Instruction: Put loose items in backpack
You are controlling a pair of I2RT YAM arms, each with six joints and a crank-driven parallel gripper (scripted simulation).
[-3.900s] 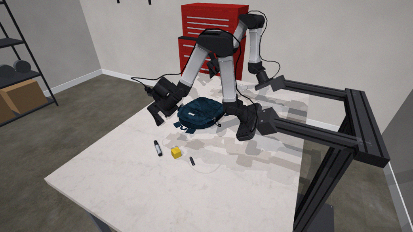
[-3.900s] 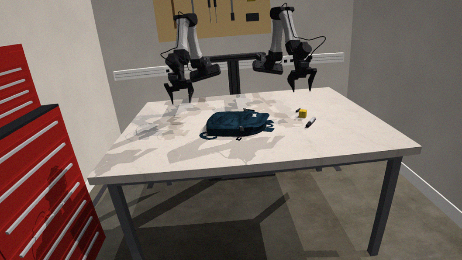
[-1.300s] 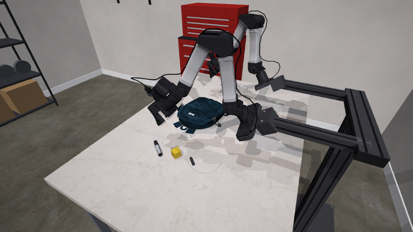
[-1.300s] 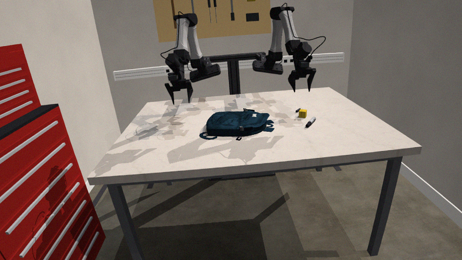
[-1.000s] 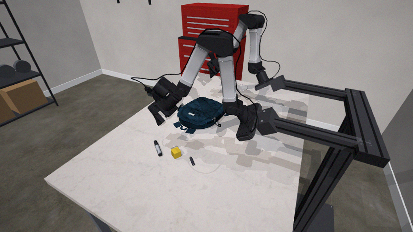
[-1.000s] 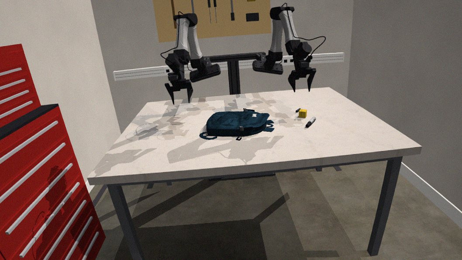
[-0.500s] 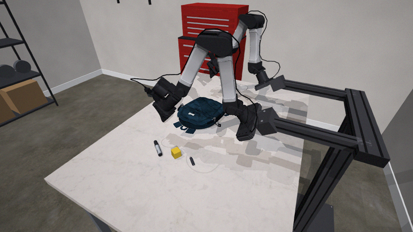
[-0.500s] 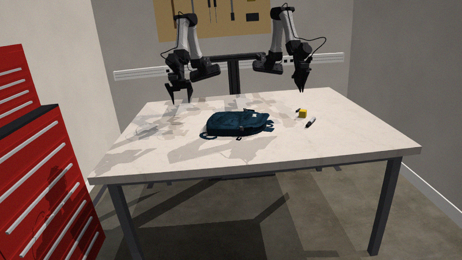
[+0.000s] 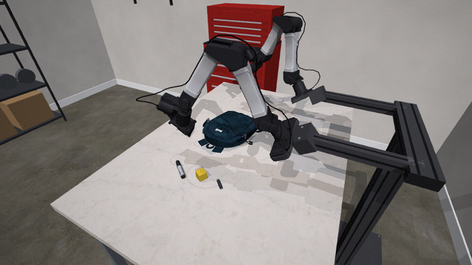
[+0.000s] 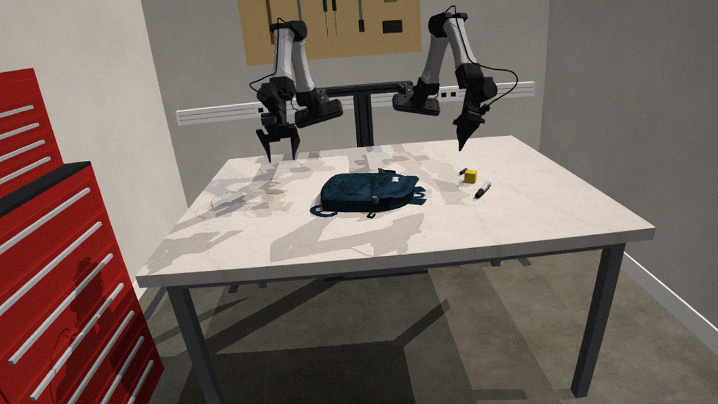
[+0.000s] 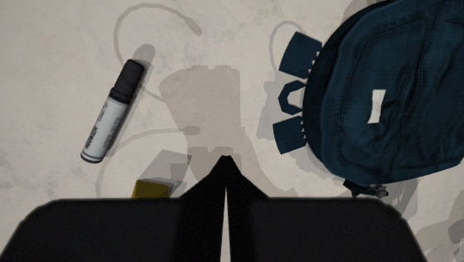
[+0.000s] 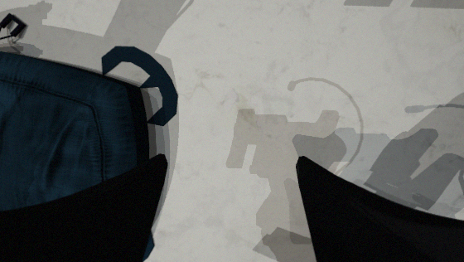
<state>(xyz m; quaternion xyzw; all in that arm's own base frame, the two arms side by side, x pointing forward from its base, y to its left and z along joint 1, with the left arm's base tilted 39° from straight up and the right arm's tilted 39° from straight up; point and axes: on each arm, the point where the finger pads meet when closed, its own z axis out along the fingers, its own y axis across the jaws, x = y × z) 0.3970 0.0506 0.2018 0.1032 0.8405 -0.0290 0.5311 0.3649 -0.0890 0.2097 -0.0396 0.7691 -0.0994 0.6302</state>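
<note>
Loose items are being shown outside a dark-blue backpack, which is lying flat near the middle of the worktop. A white marker with a black cap, a yellow cube and a small black stick are lying apart from one another, between the backpack and the side edge on the left arm's side. The left hand is being held above the worktop, its fingers fully together with nothing between them. The right hand is being held raised beyond the backpack's opposite end, its fingers widely parted and nothing being gripped.

Access to the opening is apparently being prepared, no item being stowed yet. The closed left fingers are probably being readied for slipping beneath the loose flap, whose edge is not being clearly resolved. For the next move, a low, shallow approach is being called for, so that the flap is being raised without the backpack being pushed along.
</note>
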